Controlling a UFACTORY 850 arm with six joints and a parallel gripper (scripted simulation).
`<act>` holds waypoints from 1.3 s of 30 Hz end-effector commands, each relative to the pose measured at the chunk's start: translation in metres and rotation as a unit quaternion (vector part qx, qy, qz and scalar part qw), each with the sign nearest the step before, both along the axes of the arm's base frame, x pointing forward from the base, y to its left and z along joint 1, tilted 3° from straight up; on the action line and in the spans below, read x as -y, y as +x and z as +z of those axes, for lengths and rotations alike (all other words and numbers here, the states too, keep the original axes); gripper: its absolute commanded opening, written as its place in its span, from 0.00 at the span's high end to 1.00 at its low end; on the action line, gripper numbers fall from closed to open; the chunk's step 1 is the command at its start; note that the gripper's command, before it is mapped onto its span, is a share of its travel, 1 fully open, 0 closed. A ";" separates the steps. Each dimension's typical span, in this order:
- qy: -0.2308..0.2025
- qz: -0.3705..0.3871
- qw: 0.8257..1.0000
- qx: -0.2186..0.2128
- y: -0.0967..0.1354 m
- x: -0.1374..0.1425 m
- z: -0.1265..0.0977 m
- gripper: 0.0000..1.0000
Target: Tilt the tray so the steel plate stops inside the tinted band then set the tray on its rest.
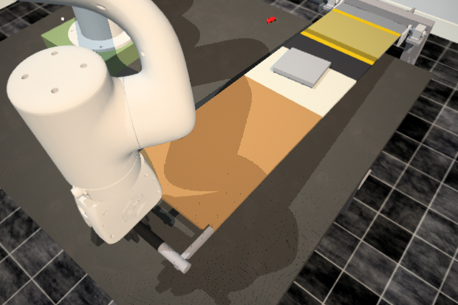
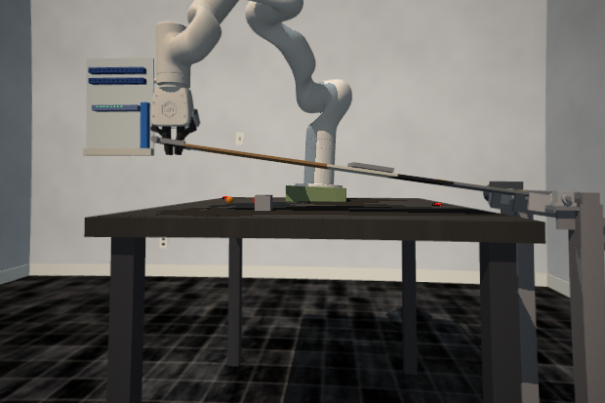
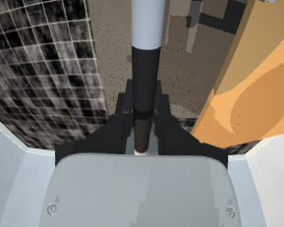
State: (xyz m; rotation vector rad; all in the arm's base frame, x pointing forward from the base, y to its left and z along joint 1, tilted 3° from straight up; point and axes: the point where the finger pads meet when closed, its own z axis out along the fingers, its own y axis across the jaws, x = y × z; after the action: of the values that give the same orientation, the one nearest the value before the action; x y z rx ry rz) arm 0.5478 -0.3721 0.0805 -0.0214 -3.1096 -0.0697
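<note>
While its near end is held aloft, the tray [image 1: 207,168] is seen sloping down toward its hinge at the far edge of the desk [image 1: 333,168]. Nearest the camera, the claw [image 3: 144,133] is clamped shut on the dark part of the tray's handle bar [image 3: 145,76], whose pale tip [image 1: 173,255] juts out past the tray's corner. In the side view the claw [image 2: 172,142] is shown well above the desk, with the tray running from it down to the hinge bracket [image 2: 538,202]. Along the bed an orange stretch is followed by a cream strip [image 1: 333,97], a dark strip [image 1: 348,64], then the tinted band [image 1: 351,35] between two solid yellow lines [image 1: 335,46]. The steel plate [image 1: 301,66] is seen lying flat, mostly on the cream strip with its far edge over the dark strip, short of the nearer yellow line and outside the band. A small grey block [image 2: 262,202] is seen on the desk beneath the raised tray.
</note>
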 end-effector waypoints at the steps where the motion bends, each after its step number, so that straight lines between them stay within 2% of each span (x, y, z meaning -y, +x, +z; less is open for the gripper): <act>1: -0.001 0.000 1.000 0.001 0.000 0.004 -0.033 1.00; 7: -0.001 0.000 1.000 0.001 0.000 0.003 -0.031 1.00; 10: -0.001 0.000 1.000 0.001 0.001 0.000 0.004 1.00; 12: -0.001 0.000 1.000 0.001 0.001 -0.001 0.017 1.00; 14: -0.001 0.000 1.000 0.001 0.001 0.000 0.004 1.00; 17: -0.001 0.000 1.000 0.001 0.000 0.003 -0.031 1.00; 23: -0.001 0.000 1.000 0.001 0.000 0.004 -0.035 1.00; 24: -0.001 0.000 1.000 0.001 0.000 0.004 -0.032 1.00; 27: -0.001 0.000 1.000 0.001 0.001 0.000 0.005 1.00; 29: -0.001 0.000 1.000 0.001 0.001 -0.001 0.018 1.00; 31: -0.001 0.000 1.000 0.001 0.001 0.000 0.005 1.00; 34: -0.001 0.000 1.000 0.001 0.000 0.004 -0.032 1.00; 39: -0.001 0.000 1.000 0.001 0.000 0.004 -0.036 1.00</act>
State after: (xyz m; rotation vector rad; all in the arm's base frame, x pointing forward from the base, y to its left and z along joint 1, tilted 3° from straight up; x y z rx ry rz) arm 0.5461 -0.3750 0.0457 -0.0229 -3.1125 -0.0662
